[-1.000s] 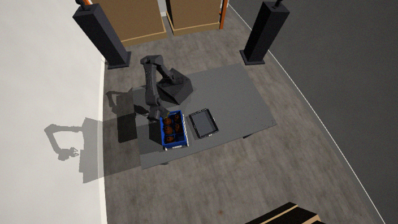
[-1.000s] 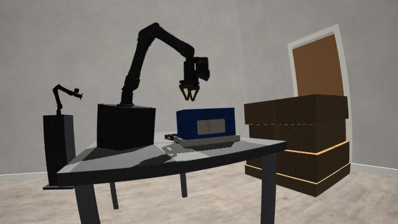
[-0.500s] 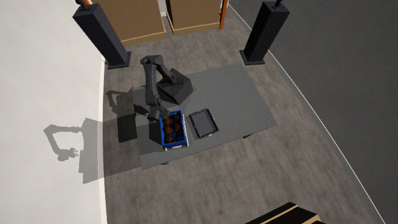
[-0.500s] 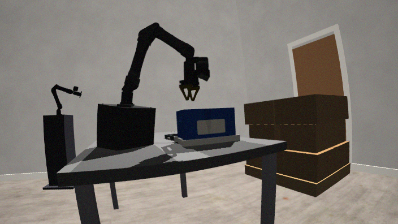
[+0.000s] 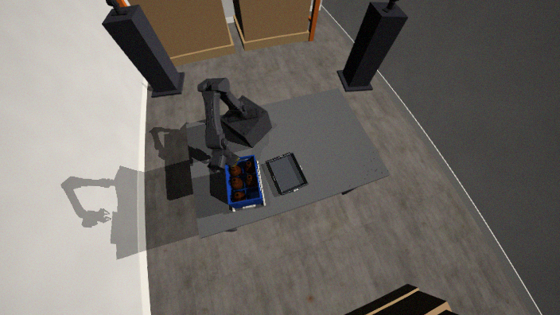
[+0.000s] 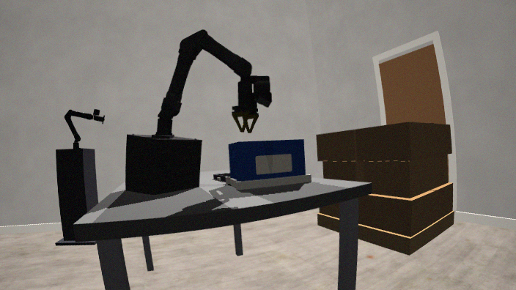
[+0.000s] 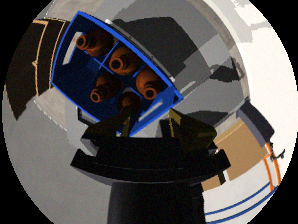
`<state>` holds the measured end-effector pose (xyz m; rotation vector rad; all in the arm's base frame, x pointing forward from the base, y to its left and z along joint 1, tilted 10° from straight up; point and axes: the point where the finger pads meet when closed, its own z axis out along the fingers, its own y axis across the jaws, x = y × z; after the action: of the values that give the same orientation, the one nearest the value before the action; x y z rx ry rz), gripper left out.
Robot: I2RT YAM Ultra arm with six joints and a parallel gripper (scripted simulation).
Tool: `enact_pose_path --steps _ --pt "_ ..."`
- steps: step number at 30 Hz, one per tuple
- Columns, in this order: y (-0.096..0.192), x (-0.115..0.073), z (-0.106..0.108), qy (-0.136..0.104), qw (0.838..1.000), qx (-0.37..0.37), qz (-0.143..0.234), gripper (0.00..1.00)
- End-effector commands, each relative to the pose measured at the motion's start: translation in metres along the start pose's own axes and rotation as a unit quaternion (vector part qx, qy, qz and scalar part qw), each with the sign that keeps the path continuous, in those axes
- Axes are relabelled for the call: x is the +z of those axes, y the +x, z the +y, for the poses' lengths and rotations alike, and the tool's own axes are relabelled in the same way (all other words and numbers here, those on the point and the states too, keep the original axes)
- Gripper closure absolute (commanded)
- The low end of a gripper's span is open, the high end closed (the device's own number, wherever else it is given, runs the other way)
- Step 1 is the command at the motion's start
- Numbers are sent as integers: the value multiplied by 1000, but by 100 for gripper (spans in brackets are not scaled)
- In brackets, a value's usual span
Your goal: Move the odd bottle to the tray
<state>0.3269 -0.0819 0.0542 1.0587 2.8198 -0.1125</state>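
Note:
A blue crate stands on the grey table and holds several brown bottles upright in its cells. It also shows in the side view and the wrist view, where the bottle openings face the camera. The dark tray lies empty just right of the crate. My gripper hangs above the crate's near-base end, clear of the bottle tops. Its fingers are open and empty.
The arm's black base block stands on the table behind the crate. Two dark pillars and stacked cardboard boxes stand off the table.

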Motion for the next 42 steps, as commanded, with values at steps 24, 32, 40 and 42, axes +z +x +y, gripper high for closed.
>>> enact_pose_path --steps 24,32,40,42 --pt "-4 31 -3 -1 1000 3 -7 39" --pt "-5 32 -1 -4 1000 2 -12 39" --pt "-14 28 2 -10 1000 4 -22 39" --pt "-13 29 2 -10 1000 4 -22 39"
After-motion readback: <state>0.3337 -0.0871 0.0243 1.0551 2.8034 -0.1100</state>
